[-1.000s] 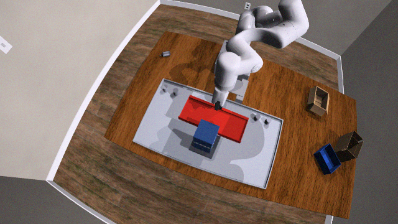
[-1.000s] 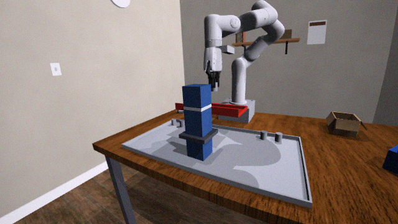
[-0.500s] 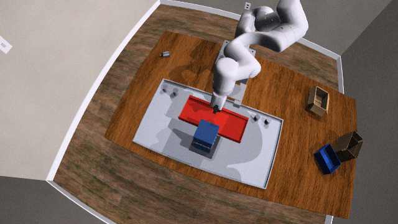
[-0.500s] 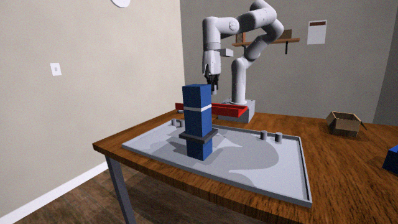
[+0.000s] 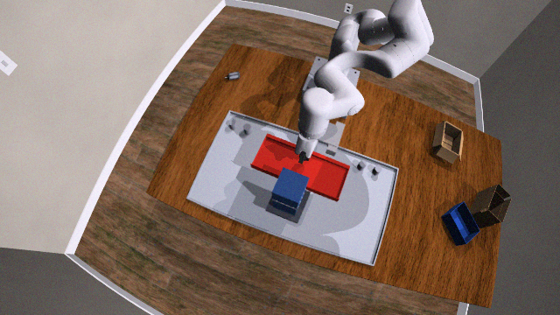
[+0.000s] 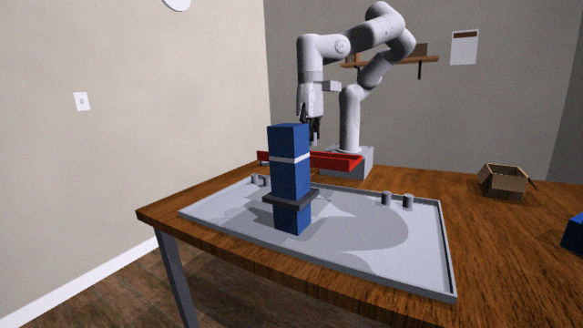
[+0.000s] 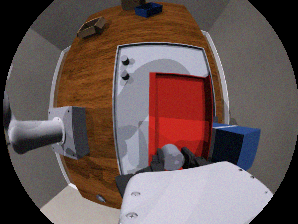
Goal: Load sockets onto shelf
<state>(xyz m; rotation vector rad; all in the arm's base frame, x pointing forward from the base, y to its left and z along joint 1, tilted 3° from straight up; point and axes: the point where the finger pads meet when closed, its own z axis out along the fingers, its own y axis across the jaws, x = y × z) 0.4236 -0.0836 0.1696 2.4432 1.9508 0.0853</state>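
Brown streaked wood is seen across the surface (image 5: 420,184) (image 6: 515,228) (image 7: 90,90) — smooth, faintly sheened. The shelf (image 5: 328,178) (image 6: 334,162) (image 7: 182,100) is finished in smooth, plastic-looking red; cardboard is suggested by the open tan box (image 5: 447,143) (image 6: 503,184) (image 7: 91,28) — matt throughout.

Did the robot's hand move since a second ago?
Yes. In the top view, the hand moved a little closer to the blue post. In the exterior view, it's lower beside the post's top.
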